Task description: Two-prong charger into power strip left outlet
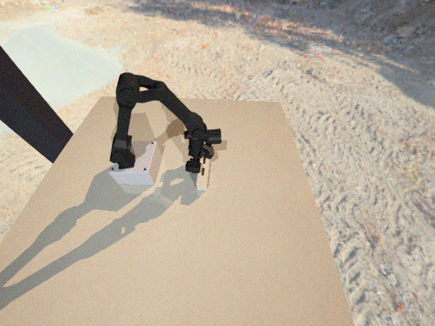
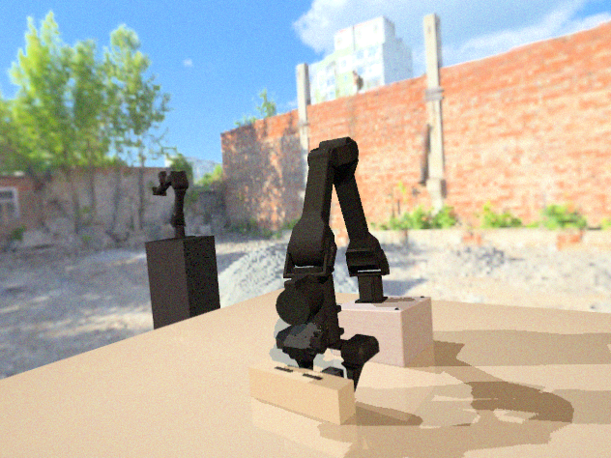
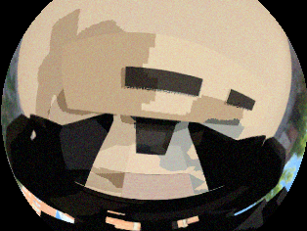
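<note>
The tan power strip (image 1: pixel 202 185) (image 2: pixel 296 394) (image 3: pixel 98 85) lies on the table, with two dark slots on its top. A small dark block (image 2: pixel 332 371) (image 3: pixel 153 137), which looks like the charger, is against or right beside the strip's long side that faces the arm base. Its prongs are not visible, and I cannot tell whether they are in an outlet. My gripper (image 1: pixel 200 159) (image 2: pixel 330 377) (image 3: pixel 152 119) is open, pointing down at the strip's base side. Its fingers stand apart on either side of the block, with gaps. In the top view the arm hides the block.
The pale pink box (image 1: pixel 138 177) (image 2: pixel 377 334) (image 3: pixel 156 186) under the arm base stands beside the strip on the table (image 1: pixel 246 227) (image 2: pixel 148 394). A dark pedestal (image 2: pixel 167 280) with another small arm stands beyond the table edge.
</note>
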Motion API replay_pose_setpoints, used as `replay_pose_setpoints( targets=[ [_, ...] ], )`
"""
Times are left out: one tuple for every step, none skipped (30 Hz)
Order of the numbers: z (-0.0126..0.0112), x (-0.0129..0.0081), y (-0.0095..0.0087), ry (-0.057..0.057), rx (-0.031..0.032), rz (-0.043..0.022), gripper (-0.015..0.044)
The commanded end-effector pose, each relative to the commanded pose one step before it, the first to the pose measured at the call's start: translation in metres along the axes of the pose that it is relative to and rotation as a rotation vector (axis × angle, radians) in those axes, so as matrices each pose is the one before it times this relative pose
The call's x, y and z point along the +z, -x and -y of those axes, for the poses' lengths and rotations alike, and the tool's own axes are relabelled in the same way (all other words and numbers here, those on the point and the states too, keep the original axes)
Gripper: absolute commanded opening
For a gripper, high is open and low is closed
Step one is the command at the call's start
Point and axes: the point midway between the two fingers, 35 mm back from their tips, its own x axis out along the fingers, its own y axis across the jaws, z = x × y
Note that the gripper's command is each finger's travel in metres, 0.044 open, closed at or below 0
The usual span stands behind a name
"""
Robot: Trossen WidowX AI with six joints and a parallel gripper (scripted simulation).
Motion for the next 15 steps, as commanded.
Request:
replay_pose_setpoints(
  targets=[
    [0.00078, -0.00266, -0.00097, -0.0026, -0.00423, 0.00063, 0.0440],
    [0.00000, -0.00028, -0.00003, 0.0000, -0.00002, 0.00076, 0.0440],
    [0.00000, -0.00028, -0.00003, 0.0000, -0.00002, 0.00076, 0.0440],
    [0.00000, -0.00028, -0.00003, 0.0000, -0.00002, 0.00076, 0.0440],
    [0.00000, -0.00028, -0.00003, 0.0000, -0.00002, 0.00076, 0.0440],
    [0.00000, -0.00028, -0.00003, 0.0000, -0.00002, 0.00076, 0.0440],
    [0.00000, -0.00028, -0.00003, 0.0000, -0.00002, 0.00076, 0.0440],
    [0.00000, -0.00028, -0.00003, 0.0000, -0.00002, 0.00076, 0.0440],
    [0.00000, -0.00028, -0.00003, 0.0000, -0.00002, 0.00076, 0.0440],
    [0.00000, -0.00028, -0.00003, 0.0000, -0.00002, 0.00076, 0.0440],
    [0.00000, -0.00028, -0.00003, 0.0000, -0.00002, 0.00076, 0.0440],
    [0.00000, -0.00028, -0.00003, 0.0000, -0.00002, 0.00076, 0.0440],
    [0.00000, -0.00028, -0.00003, 0.0000, -0.00002, 0.00076, 0.0440],
    [0.00000, -0.00028, -0.00003, 0.0000, -0.00002, 0.00076, 0.0440],
    [0.00000, -0.00028, -0.00003, 0.0000, -0.00001, 0.00076, 0.0440]
  ],
)
